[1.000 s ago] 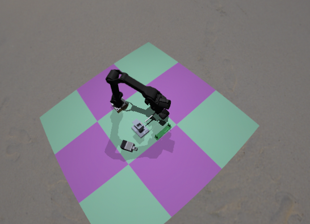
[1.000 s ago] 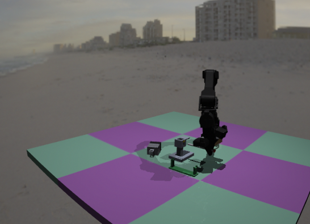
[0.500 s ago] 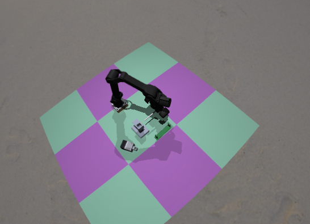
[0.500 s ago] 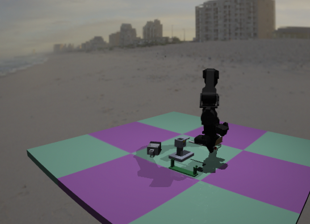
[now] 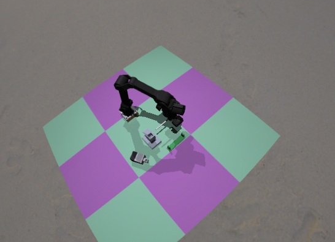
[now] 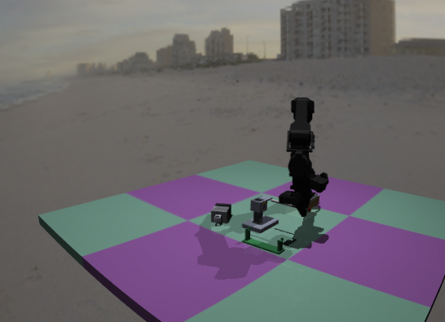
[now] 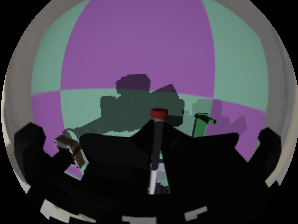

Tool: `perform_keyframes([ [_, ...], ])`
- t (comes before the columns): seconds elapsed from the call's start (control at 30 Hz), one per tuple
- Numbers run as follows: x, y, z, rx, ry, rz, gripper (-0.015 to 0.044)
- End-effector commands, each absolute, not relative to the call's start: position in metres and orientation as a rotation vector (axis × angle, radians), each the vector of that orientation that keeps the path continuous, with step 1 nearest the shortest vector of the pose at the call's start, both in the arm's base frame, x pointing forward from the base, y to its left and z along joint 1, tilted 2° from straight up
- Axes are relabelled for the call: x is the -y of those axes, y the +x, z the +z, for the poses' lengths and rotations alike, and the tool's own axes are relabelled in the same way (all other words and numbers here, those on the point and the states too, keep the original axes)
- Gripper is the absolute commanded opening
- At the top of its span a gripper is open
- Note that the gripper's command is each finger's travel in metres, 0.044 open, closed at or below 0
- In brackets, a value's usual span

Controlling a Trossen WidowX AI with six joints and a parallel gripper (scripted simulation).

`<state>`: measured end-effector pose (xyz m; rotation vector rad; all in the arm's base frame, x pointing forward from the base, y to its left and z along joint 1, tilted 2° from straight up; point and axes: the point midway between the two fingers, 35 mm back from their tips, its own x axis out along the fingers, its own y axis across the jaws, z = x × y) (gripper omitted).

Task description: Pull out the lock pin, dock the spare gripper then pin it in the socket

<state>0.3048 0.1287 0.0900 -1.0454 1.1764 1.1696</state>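
Evidently the first stage is complete: the pin (image 5: 161,125) (image 6: 276,201) (image 7: 156,145) is out of the mount (image 5: 155,143) (image 6: 261,224) (image 7: 160,171), its bare end near the socket, its shaft clamped in the closed gripper (image 5: 170,121) (image 6: 288,199) (image 7: 154,123). Docking is outstanding, the spare gripper (image 5: 139,157) (image 6: 221,213) lying apart from the mount, on the side away from the pin. Locking, release and withdrawal also remain; the green rack (image 5: 176,142) (image 6: 262,245) (image 7: 199,126), beside the mount, holds no pin and would probably serve to park it meanwhile.
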Motion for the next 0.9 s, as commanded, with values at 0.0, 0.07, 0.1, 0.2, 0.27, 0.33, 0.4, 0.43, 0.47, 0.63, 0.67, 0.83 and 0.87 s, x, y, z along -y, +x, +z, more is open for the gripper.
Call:
perform_keyframes([
  [0.0,-0.130,0.313,0.093,-1.173,-1.047,1.169,0.0000],
  [0.07,-0.132,0.319,0.095,-1.172,-1.048,1.169,0.0000],
  [0.1,-0.132,0.322,0.095,-1.172,-1.048,1.169,0.0000],
  [0.2,-0.134,0.332,0.098,-1.171,-1.049,1.170,0.0000],
  [0.27,-0.135,0.338,0.099,-1.170,-1.049,1.170,0.0000],
  [0.33,-0.136,0.344,0.100,-1.169,-1.050,1.170,0.0000],
  [0.4,-0.137,0.350,0.101,-1.169,-1.051,1.170,0.0000],
  [0.43,-0.138,0.353,0.102,-1.168,-1.051,1.170,0.0000],
  [0.47,-0.138,0.356,0.102,-1.168,-1.051,1.170,0.0000],
  [0.63,-0.140,0.370,0.104,-1.167,-1.053,1.171,0.0000],
  [0.67,-0.141,0.373,0.104,-1.166,-1.053,1.171,0.0000],
  [0.83,-0.142,0.387,0.106,-1.165,-1.054,1.171,0.0000],
  [0.87,-0.143,0.389,0.106,-1.165,-1.055,1.171,0.0000],
])
